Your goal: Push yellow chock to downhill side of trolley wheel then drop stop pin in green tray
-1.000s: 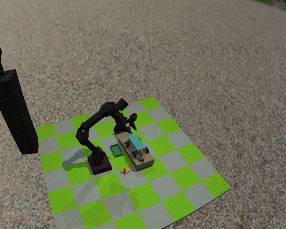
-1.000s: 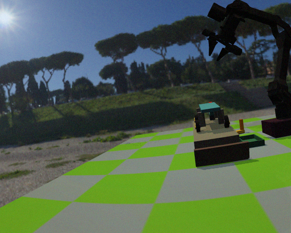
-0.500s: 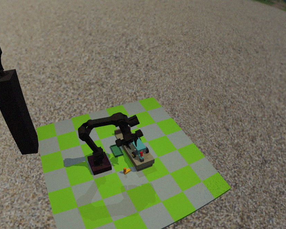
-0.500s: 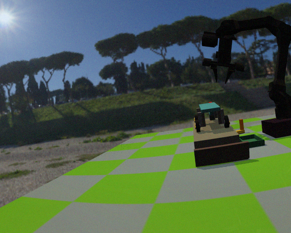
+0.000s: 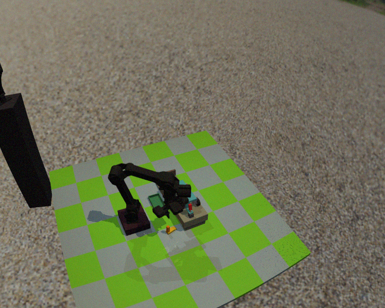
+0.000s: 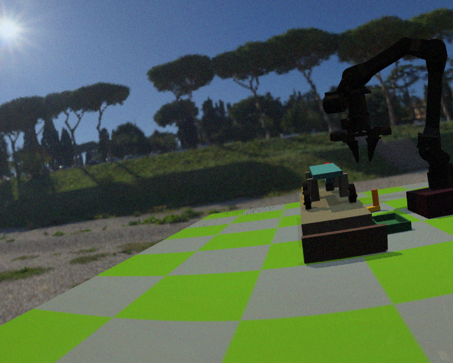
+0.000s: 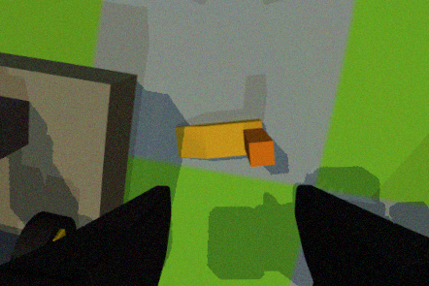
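Note:
The chock point(image 5: 172, 230) point(image 6: 373, 209) point(image 7: 214, 140), yellow with an upright orange handle, stands on the mat beside the ramp's uphill end. My gripper point(image 5: 168, 215) point(image 6: 363, 161) point(image 7: 233, 200) is partly open and empty, pointing down high above the mat near the chock. The teal-topped trolley point(image 5: 192, 197) point(image 6: 325, 171) stands on the beige ramp point(image 5: 197, 220) point(image 6: 330, 218) point(image 7: 73, 110); the arm partly hides it in the top view. The red-headed stop pin point(image 5: 189, 206) point(image 6: 326, 163) is upright at its uphill end. The green tray point(image 5: 156, 200) point(image 6: 400, 227) is empty, beside the ramp.
A brown end board point(image 6: 343, 244) crosses the ramp's low end. The arm's dark base block point(image 5: 134, 227) point(image 6: 439, 201) stands on the chequered mat, on the tray and chock side of the ramp. A tall dark pillar point(image 5: 20, 149) stands beside the mat.

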You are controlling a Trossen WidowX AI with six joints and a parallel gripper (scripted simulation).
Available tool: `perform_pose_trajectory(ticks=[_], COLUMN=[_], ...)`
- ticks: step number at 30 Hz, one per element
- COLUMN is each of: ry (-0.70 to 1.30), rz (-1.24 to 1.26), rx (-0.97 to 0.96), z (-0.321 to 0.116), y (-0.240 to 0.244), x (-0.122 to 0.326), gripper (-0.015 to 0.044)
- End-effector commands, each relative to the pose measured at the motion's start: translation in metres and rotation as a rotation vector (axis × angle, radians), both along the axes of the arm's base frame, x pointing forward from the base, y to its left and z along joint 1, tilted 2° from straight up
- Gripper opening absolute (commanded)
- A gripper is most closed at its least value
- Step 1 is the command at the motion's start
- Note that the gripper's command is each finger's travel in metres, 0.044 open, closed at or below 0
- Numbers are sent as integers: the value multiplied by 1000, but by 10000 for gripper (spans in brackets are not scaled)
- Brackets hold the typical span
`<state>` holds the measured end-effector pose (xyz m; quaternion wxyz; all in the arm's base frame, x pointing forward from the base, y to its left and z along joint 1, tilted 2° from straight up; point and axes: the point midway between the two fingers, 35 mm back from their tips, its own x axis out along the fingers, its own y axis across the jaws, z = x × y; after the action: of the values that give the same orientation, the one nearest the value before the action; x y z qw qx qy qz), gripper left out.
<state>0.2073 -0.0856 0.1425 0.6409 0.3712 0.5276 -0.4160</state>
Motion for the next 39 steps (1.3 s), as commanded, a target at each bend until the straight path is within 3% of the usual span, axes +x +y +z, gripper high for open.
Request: perform_pose_trajectory(ticks=[1,20,39], ry=[50,64,64], rz=[69,97,97], rx=[69,100,100], z=[-20,-70,-94], y=[-5,-8,-9], x=[-13,-16,-15], gripper=[190,190,190])
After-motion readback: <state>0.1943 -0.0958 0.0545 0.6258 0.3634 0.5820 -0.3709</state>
